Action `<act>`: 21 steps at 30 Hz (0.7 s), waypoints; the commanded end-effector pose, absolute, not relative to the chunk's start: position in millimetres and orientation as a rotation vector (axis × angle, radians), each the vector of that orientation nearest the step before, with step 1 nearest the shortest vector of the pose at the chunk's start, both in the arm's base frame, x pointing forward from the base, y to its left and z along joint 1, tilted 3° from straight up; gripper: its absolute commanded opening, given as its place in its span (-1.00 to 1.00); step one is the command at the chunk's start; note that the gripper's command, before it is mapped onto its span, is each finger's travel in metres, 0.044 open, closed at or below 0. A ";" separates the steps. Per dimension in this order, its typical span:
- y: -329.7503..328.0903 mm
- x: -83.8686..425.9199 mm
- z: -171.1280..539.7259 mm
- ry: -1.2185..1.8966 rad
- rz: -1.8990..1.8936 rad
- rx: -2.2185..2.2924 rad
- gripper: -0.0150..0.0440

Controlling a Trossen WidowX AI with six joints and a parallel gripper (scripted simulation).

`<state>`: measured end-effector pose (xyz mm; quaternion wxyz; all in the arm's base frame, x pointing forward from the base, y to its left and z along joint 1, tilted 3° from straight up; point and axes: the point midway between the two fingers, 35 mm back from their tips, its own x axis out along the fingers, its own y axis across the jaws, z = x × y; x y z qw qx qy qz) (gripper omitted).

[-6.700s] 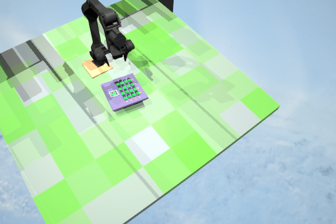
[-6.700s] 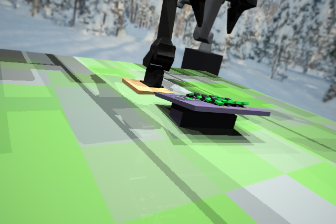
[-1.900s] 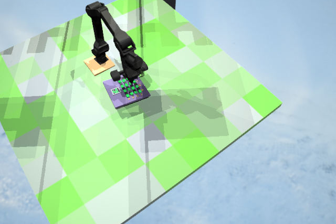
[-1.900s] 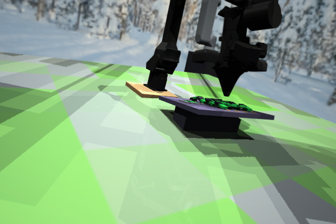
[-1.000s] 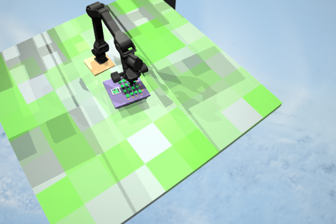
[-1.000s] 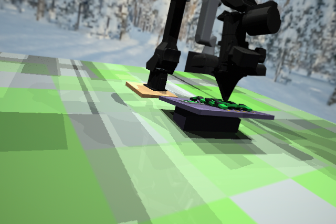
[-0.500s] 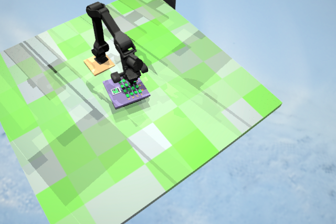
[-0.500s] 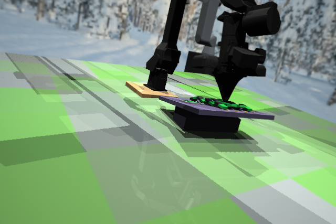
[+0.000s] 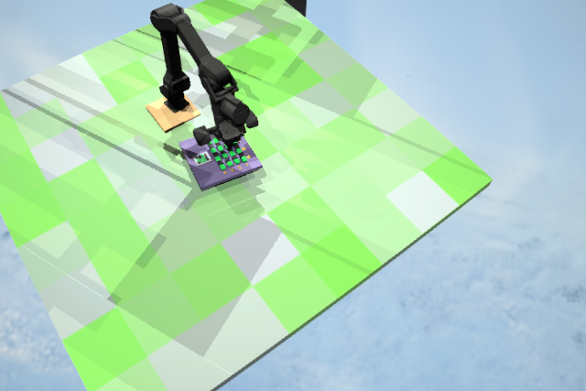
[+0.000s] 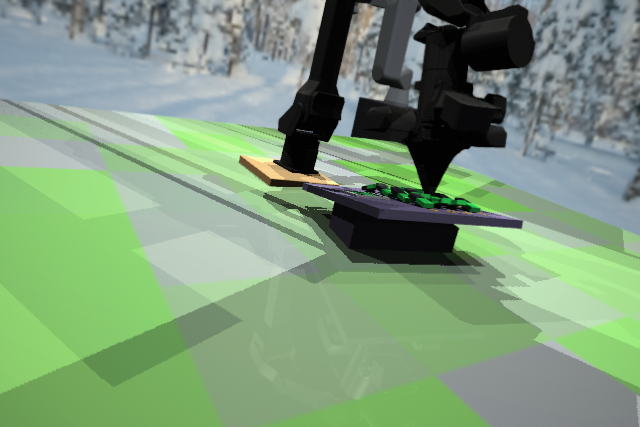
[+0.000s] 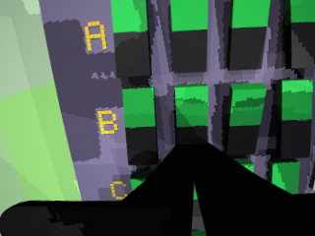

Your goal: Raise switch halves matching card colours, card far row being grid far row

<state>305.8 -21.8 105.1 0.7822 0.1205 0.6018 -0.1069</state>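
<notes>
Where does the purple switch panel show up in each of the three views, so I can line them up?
Top: the purple switch panel lies left of centre, just beyond the arm's tan base plate.
Exterior: the panel sits right of centre on a dark block, seen edge-on under the shut gripper.
Wrist: it fills the frame, with yellow row letters down its left side.
Shared landmark: the green-and-dark switches.

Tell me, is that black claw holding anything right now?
Nothing. The gripper has its jaws shut together with nothing between them, tip down over the row B switches on the purple panel.
</notes>
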 end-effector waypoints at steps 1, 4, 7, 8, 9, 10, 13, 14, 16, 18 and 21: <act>-22.5 306.2 104.3 1.298 -0.234 0.256 -0.49; -22.5 306.3 103.9 1.298 -0.234 0.256 -0.49; -22.5 306.4 103.5 1.298 -0.234 0.256 -0.49; -22.5 306.4 103.4 1.298 -0.234 0.256 -0.49; -22.5 306.4 103.3 1.298 -0.234 0.256 -0.49; -21.9 306.1 106.0 1.300 -0.231 0.260 -0.49; -21.9 301.5 135.3 1.312 -0.231 0.260 -0.49; -21.8 298.2 148.6 1.317 -0.231 0.260 -0.49; -21.6 293.2 164.7 1.324 -0.231 0.260 -0.49; -21.6 292.4 166.7 1.325 -0.231 0.260 -0.49; -28.9 290.6 166.3 1.325 -0.232 0.259 -0.49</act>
